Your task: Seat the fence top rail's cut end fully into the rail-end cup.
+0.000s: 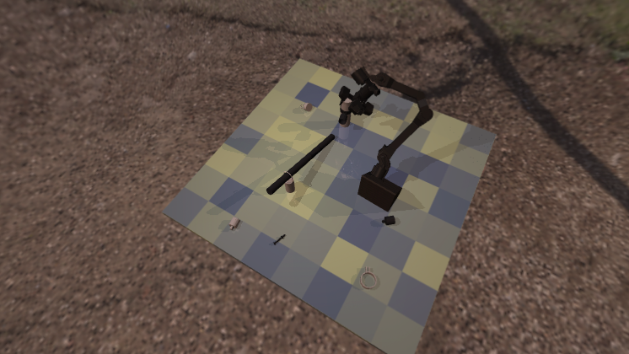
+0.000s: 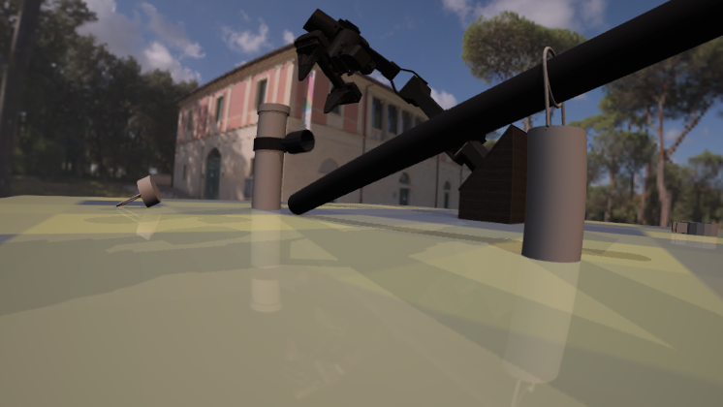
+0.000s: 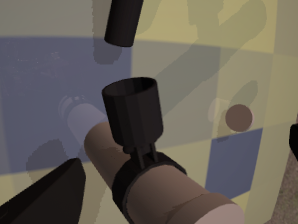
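Observation:
The black rail [image 1: 303,163] [image 2: 404,151] [image 3: 123,22] slopes through the wire loop [image 2: 546,85] on the short post [image 1: 290,186] [image 2: 555,192]. Its low end is down near the mat, short of the big post [image 1: 346,125] [image 2: 267,176] and below the cup's height. The black band [image 2: 267,143] sits high on that post, a little below the cap. The black cup [image 1: 342,119] [image 2: 300,141] [image 3: 134,112] on it is empty, mouth toward the rail. My gripper [image 1: 352,104] [image 2: 315,95] [image 3: 188,152] is open and empty above the big post, clear of the rail.
A loose cap [image 1: 308,106] [image 2: 147,191] [image 3: 239,118] lies beyond the big post. A pinkish cap [image 1: 233,223], a small black bolt [image 1: 280,239], a black fitting [image 1: 389,220] and a pale ring [image 1: 368,286] lie on the front half. The arm's base [image 1: 378,190] stands right of the rail.

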Available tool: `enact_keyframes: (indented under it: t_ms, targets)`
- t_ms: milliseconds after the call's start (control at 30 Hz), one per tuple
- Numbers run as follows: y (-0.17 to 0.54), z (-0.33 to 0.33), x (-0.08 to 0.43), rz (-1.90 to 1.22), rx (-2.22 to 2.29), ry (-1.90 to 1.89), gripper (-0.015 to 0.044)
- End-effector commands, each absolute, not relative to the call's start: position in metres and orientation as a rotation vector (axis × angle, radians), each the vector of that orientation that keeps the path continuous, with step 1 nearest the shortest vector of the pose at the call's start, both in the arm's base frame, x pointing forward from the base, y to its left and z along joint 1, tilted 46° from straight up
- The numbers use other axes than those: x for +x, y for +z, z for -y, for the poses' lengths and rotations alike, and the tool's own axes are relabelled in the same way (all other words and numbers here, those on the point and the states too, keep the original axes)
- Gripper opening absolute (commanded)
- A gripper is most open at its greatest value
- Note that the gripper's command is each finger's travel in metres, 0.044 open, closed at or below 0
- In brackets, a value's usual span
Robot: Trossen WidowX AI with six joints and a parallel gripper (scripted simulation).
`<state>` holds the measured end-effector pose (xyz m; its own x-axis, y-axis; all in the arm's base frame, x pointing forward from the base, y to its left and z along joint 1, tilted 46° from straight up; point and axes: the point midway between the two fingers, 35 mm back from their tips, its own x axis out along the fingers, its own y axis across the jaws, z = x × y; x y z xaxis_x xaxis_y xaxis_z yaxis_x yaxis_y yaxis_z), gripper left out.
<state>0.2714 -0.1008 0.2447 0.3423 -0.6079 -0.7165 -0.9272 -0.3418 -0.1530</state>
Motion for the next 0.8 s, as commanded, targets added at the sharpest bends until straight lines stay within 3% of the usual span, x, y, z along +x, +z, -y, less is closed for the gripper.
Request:
enact_keyframes:
  t_ms: [0,300,767]
  targets:
    - [0.244,0.101,0.269,-1.328,-2.076,0.786,0.0440]
    - [0.205,0.142,0.259,-1.328,-2.078,0.783,0.0440]
    - [0.193,0.152,0.266,-1.328,-2.078,0.783,0.0440]
